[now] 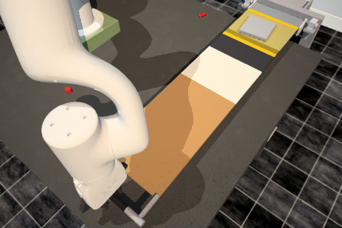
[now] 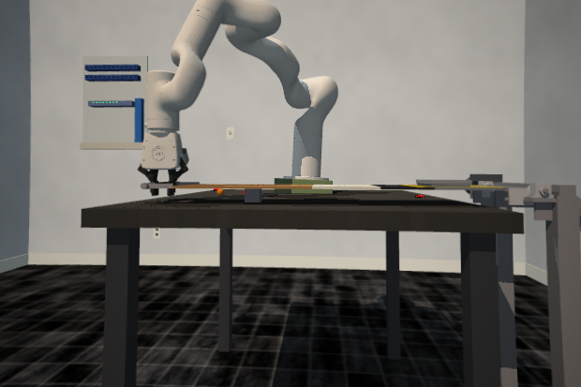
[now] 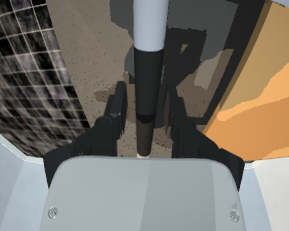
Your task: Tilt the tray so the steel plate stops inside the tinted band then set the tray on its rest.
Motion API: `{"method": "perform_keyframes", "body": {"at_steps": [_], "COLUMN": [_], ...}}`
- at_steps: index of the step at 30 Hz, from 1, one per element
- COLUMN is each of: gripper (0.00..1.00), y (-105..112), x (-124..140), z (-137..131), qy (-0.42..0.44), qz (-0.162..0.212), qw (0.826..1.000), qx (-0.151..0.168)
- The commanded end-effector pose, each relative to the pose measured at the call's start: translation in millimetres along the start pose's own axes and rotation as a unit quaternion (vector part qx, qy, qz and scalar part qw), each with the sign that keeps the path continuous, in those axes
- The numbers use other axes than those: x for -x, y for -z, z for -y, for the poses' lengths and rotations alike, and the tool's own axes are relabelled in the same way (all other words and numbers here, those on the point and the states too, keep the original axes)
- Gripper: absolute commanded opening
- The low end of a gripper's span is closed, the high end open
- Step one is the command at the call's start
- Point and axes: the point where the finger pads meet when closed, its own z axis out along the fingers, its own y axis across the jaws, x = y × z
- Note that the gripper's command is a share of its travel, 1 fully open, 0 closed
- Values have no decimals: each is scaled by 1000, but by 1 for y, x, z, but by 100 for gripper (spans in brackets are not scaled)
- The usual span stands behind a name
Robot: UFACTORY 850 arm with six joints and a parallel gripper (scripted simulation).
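Note:
The long tray (image 1: 198, 92) lies level along the table, with orange, cream and dark sections. The square steel plate (image 1: 257, 27) lies flat in the tinted yellow band (image 1: 257, 32) at the far end, between the two solid yellow lines and touching neither. My gripper (image 3: 145, 93) straddles the tray's handle rod (image 3: 149, 61) at the near end. The fingers stand apart from the rod, with a gap on each side. In the side view the gripper (image 2: 161, 189) hangs over the tray's left end, and the tray sits on the small grey rest block (image 2: 252, 195).
The tray's far end pivots on a grey hinge stand (image 1: 279, 6) past the table edge. Two small red markers (image 1: 68, 89) (image 1: 202, 14) lie on the table. The arm's green base (image 1: 102, 32) stands at the back left. A small orange ball (image 2: 219, 191) shows under the tray.

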Motion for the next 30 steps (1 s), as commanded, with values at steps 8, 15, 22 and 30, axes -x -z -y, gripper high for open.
{"method": "perform_keyframes", "body": {"at_steps": [8,15,22,30], "gripper": [40,40,40,40], "y": [1,2,7,32], "x": [1,1,1,1], "z": [1,1,1,1], "qy": [0,0,0,0], "qz": [1,1,1,1], "qw": [1000,1000,1000,1000], "qx": [-1,-1,-1,-1]}}
